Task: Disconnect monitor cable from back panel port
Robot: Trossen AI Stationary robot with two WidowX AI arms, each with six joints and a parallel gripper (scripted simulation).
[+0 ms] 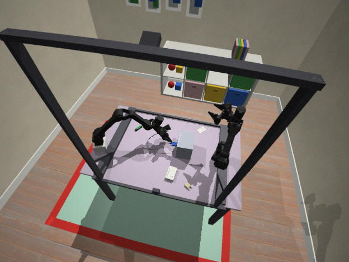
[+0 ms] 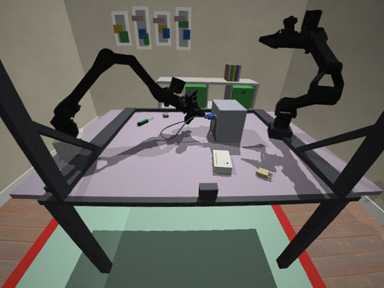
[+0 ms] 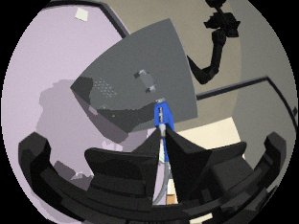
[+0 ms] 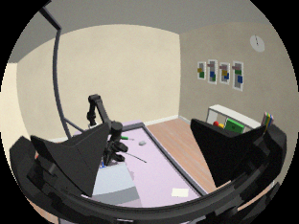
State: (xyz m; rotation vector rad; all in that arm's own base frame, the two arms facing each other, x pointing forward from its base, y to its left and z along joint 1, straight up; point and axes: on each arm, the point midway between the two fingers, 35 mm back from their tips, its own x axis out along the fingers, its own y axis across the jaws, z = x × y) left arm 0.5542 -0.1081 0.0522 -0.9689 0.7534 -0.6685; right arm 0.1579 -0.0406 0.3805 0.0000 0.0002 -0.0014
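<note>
Mid-frame up top, the blue plastic plug [image 1: 174, 143] [image 2: 211, 116] [image 3: 164, 115] [image 4: 103, 166] looks straight; left gripper [image 1: 171, 141] [image 2: 204, 114] [image 3: 163, 131] [image 4: 106, 162] pinches its grey thumbscrew [image 3: 162, 127], right gripper [image 1: 211, 108] [image 2: 260, 39] [image 3: 215, 3] [image 4: 149, 123] spread wide.

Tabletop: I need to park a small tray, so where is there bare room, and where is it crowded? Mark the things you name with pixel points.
Bare room: the stretch of tabletop between the left crossbeam [image 2: 113, 133] and the white box [image 2: 222, 161], though shadows cross it. Crowded: around the blue plug [image 1: 174, 143] [image 2: 211, 116] [image 3: 163, 114], with the left gripper [image 1: 171, 141] [image 2: 203, 114] [image 3: 162, 132], cable [image 2: 163, 128] and gray case [image 1: 185, 140] [image 2: 230, 124] [image 3: 144, 72].
</note>
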